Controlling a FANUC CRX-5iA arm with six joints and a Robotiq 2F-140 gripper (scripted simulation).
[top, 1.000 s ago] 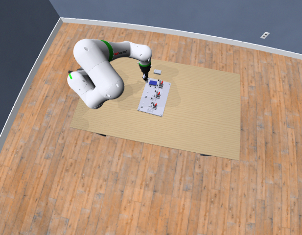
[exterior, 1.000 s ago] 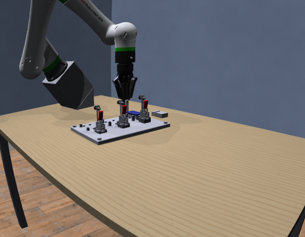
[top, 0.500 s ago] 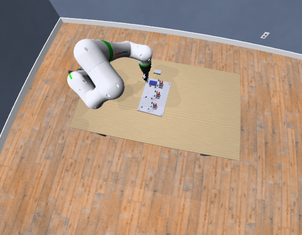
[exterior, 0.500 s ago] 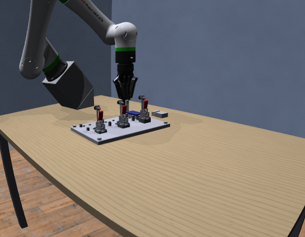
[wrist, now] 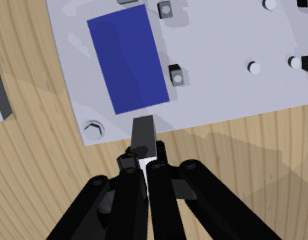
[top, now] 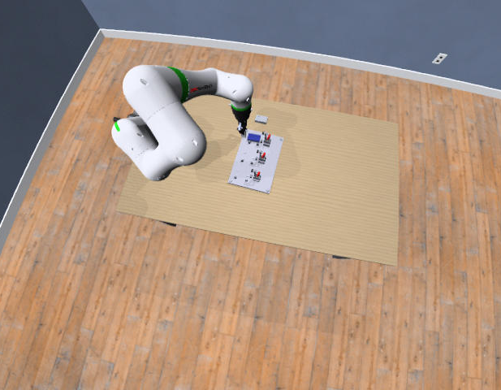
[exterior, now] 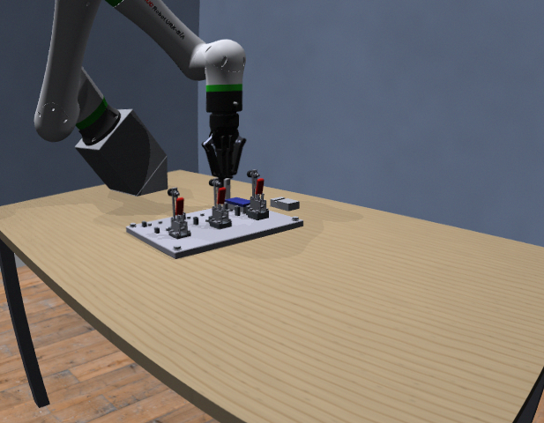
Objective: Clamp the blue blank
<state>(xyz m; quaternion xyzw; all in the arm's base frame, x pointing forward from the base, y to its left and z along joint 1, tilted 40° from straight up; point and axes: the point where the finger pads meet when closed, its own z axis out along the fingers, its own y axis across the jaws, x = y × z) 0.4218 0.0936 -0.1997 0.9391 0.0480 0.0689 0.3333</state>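
Wrist view: my fingers (top: 242, 133) (exterior: 224, 176) are clenched on nothing, just beyond the blank's (top: 253, 136) (exterior: 237, 201) (wrist: 128, 59) end away from its clamp (top: 267, 139) (exterior: 258, 204), I judge to nudge it against the stop block. The blank lies in the end nest; beyond its long side, the finished part (top: 261, 119) (exterior: 285, 203) rests on the wood-grained table (top: 334, 176) (exterior: 308, 282) (wrist: 29, 160). Blue-grey walls stand behind.

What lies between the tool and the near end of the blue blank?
Between the tool and the blue blank, the wrist view shows only a bare strip of fixture plate.
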